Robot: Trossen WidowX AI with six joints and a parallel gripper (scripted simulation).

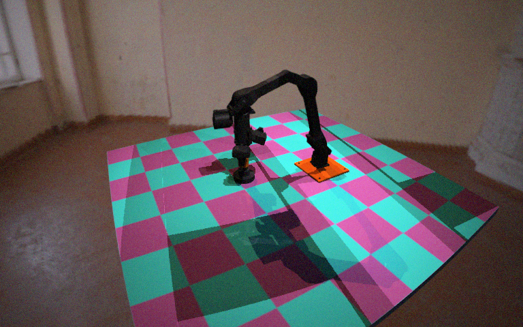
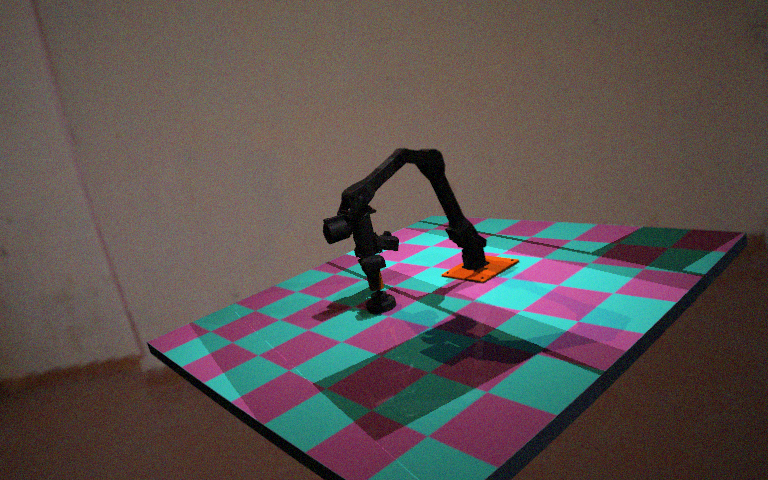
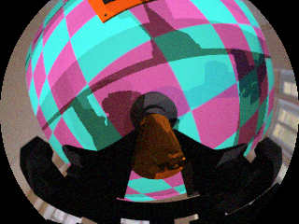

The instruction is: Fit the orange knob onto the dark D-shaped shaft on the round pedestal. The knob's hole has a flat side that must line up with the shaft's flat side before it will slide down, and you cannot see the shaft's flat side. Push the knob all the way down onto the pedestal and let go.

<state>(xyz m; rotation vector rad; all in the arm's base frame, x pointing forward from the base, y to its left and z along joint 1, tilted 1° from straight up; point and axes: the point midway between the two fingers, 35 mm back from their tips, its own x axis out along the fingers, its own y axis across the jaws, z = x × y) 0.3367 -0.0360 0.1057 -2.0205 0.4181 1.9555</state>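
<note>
The orange knob [image 1: 246, 162] [image 2: 381, 281] [image 3: 158, 156] is a tall, tapered body, held upright between the fingers of my gripper [image 1: 243, 163] [image 2: 376, 283] [image 3: 155, 132]. The gripper points down and is shut on the knob. The dark round pedestal [image 1: 243, 176] [image 2: 381, 304] [image 3: 139, 111] stands on the table directly under the knob. In the wrist view the knob's lower end overlaps the pedestal's middle. The shaft is not visible, and its flat side is hidden. Whether a small gap remains between knob and pedestal cannot be told.
The arm's orange base plate [image 1: 302, 165] [image 2: 457, 275] [image 3: 104, 13] lies to the right of the pedestal in the top and exterior views. The table top [image 1: 235, 204] [image 2: 390, 333] has a pink and turquoise checker pattern, crossed by dark shadows of the arm and other shapes.
</note>
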